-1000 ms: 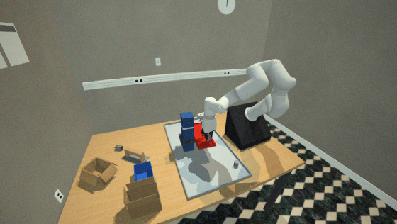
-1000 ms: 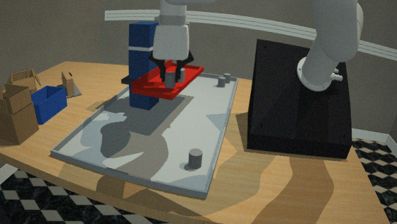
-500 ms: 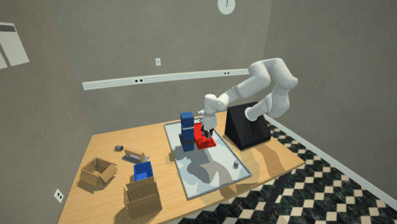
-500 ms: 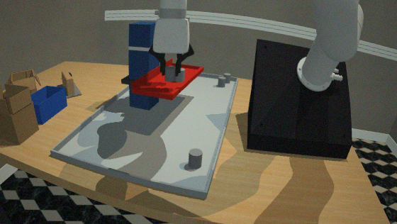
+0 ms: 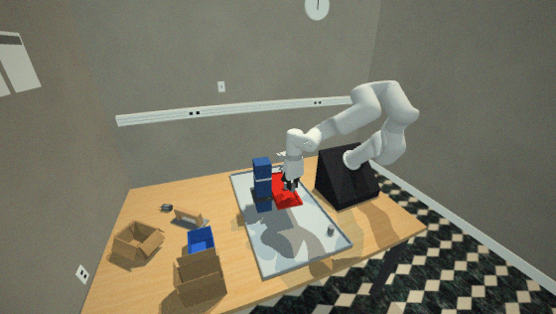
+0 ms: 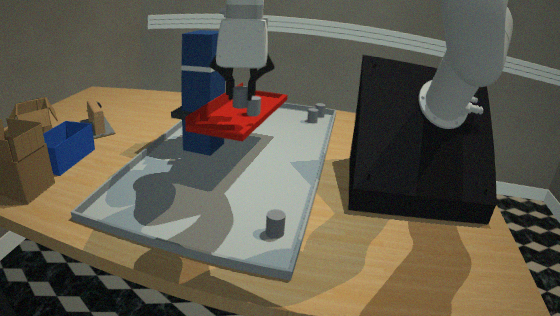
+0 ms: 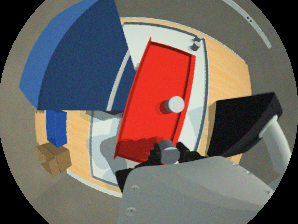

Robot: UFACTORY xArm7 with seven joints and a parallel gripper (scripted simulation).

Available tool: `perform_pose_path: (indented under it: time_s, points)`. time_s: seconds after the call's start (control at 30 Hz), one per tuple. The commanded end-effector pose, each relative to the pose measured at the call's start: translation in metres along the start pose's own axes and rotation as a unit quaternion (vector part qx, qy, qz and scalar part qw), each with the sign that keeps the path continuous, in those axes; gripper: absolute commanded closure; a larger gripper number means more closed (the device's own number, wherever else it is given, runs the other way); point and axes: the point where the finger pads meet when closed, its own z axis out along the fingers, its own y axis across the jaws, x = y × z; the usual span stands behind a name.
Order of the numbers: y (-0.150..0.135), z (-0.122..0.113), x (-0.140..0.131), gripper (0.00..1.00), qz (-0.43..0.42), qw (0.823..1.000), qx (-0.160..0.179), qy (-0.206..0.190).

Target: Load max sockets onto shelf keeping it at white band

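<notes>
Over the flat red shelf [image 6: 220, 117] with its low raised rim, the white arm's black-fingered gripper [image 6: 242, 95] points straight down, its jaws clamped on a short grey cylindrical socket [image 6: 240, 96]. A second grey socket [image 6: 254, 105] stands on the shelf just beside the held one — inside the rim. The shelf juts from the tall blue square post [image 6: 197, 87], well below the post's white band [image 6: 196, 69]. Two more grey sockets [image 6: 316, 112] stand at the far corner of the pale grey tray [image 6: 300, 165], another [image 6: 275, 223] near its front edge.
</notes>
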Motion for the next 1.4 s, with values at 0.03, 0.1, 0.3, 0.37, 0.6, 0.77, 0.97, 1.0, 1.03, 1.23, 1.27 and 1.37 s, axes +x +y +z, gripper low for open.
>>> perform_pose_path:
  time_s: [0.03,0.1,0.3,0.37,0.6,0.77,0.97,1.0,1.03,1.23,1.27,1.37]
  points:
    - [-0.002,-0.015,0.001,1.0,0.0,1.0,0.003,0.002]
    - [-0.002,-0.017,0.001,1.0,0.0,1.0,0.003,0.002]
    - [-0.002,-0.017,0.001,1.0,0.0,1.0,0.003,0.002]
    - [-0.002,-0.017,0.001,1.0,0.0,1.0,0.003,0.002]
    - [0.024,-0.041,-0.006,1.0,-0.002,1.0,0.001,0.004]
    - [0.083,-0.079,-0.023,1.0,-0.002,1.0,0.0,0.005]
    - [0.101,-0.087,-0.029,1.0,-0.001,1.0,0.001,0.004]
    - [0.116,-0.093,-0.034,1.0,0.0,1.0,0.002,0.003]
    - [0.125,-0.095,-0.037,1.0,0.0,1.0,0.002,0.002]
    - [0.13,-0.097,-0.038,1.0,0.0,1.0,0.003,0.002]
    - [0.13,-0.097,-0.038,1.0,0.0,1.0,0.003,0.002]
    - [0.13,-0.097,-0.038,1.0,0.0,1.0,0.003,0.002]
